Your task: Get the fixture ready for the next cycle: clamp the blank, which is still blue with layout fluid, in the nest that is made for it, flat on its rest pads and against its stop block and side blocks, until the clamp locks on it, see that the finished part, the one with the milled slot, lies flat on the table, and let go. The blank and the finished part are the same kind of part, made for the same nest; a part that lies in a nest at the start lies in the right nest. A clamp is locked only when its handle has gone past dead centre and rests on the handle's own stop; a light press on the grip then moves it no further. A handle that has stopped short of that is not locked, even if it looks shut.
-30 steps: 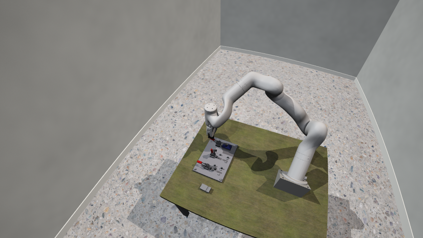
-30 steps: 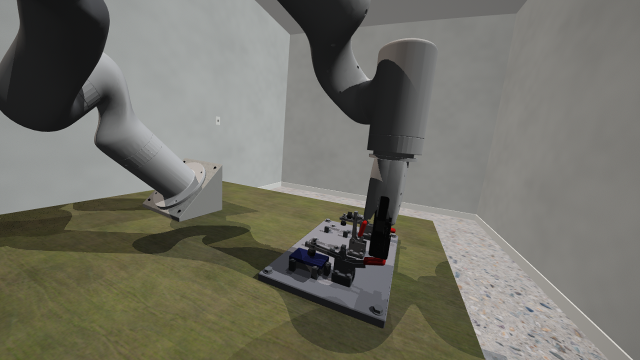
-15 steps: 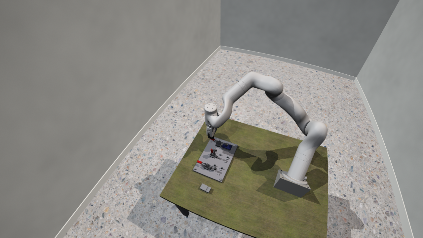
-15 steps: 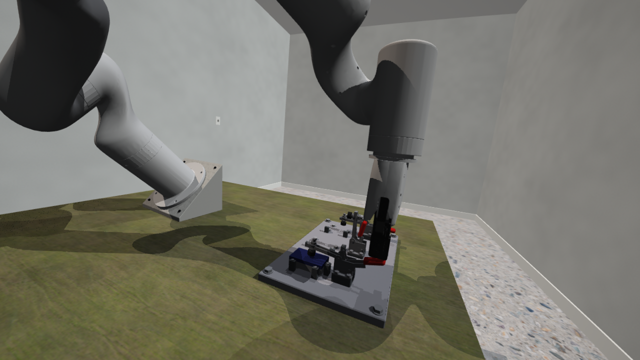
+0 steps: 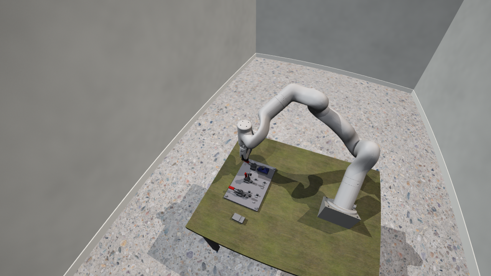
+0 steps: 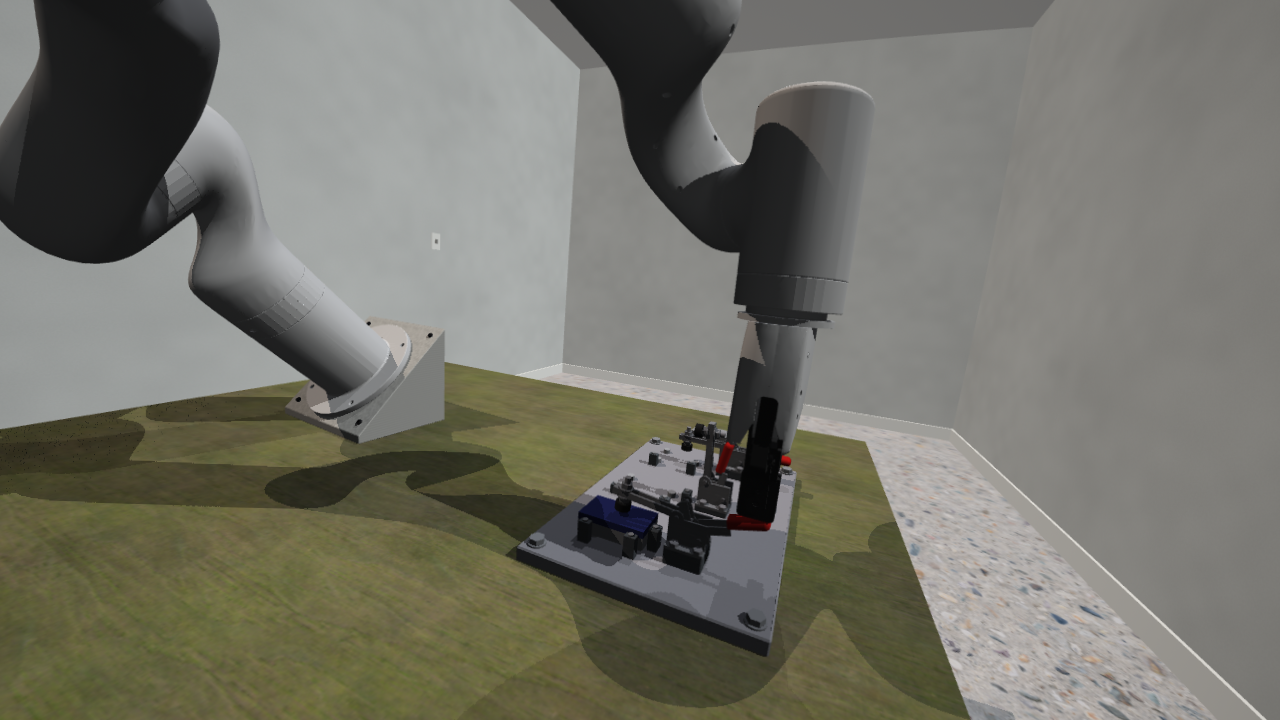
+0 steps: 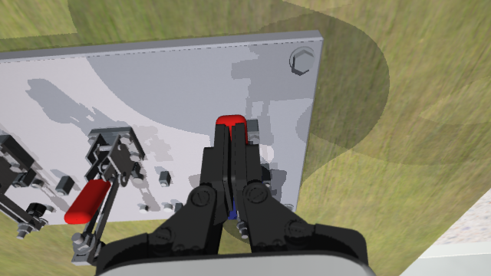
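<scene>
At the plate's [image 6: 586,565] far edge, the gripper [image 7: 230,132], fingers pressed together and holding nothing, bears on the red handle [image 7: 230,120]. The blank [image 6: 610,513] sits nested beside it; the slotted part [image 5: 238,217] lies on the table beyond the plate. Press straight down until the handle seats.

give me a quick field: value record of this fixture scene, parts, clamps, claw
blank: blue part lying in the nest at one end of the fixture plate
finished part: grey slotted piece lying flat on the table, off the plate
claw: shut, holding nothing, fingertips over the red grip of the blank's clamp
blank's clamp handle: down low; lock cannot be confirmed
middle clamp: handle raised
far clamp: handle lying low
arm base: wedge pedestal on the table
</scene>
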Action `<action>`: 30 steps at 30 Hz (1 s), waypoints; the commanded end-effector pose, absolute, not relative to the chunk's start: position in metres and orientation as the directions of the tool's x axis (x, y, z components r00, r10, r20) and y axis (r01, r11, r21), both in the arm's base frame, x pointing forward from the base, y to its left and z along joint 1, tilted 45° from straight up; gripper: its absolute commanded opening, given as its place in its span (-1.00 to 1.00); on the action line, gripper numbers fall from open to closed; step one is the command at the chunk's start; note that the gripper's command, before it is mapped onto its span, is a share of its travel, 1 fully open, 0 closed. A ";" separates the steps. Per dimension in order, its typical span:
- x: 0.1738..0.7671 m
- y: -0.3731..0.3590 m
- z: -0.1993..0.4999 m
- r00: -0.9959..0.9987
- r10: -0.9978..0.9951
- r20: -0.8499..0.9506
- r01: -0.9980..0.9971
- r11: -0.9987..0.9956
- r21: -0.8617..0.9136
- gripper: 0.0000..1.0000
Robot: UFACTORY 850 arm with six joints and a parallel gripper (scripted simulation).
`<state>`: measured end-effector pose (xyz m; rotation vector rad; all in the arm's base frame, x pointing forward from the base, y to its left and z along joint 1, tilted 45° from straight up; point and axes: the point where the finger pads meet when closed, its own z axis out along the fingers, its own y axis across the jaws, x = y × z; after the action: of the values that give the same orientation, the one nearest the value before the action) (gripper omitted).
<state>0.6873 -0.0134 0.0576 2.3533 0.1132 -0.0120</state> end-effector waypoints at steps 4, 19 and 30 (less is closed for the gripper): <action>0.688 -0.013 0.058 0.996 0.079 -0.041 0.085 -0.703 0.706 -1.00; 0.688 -0.014 0.057 0.996 0.079 -0.041 0.085 -0.703 0.706 -1.00; 0.688 -0.015 0.056 0.996 0.079 -0.041 0.085 -0.703 0.706 -1.00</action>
<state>0.6874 -0.0162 0.0547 2.3533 0.1132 -0.0121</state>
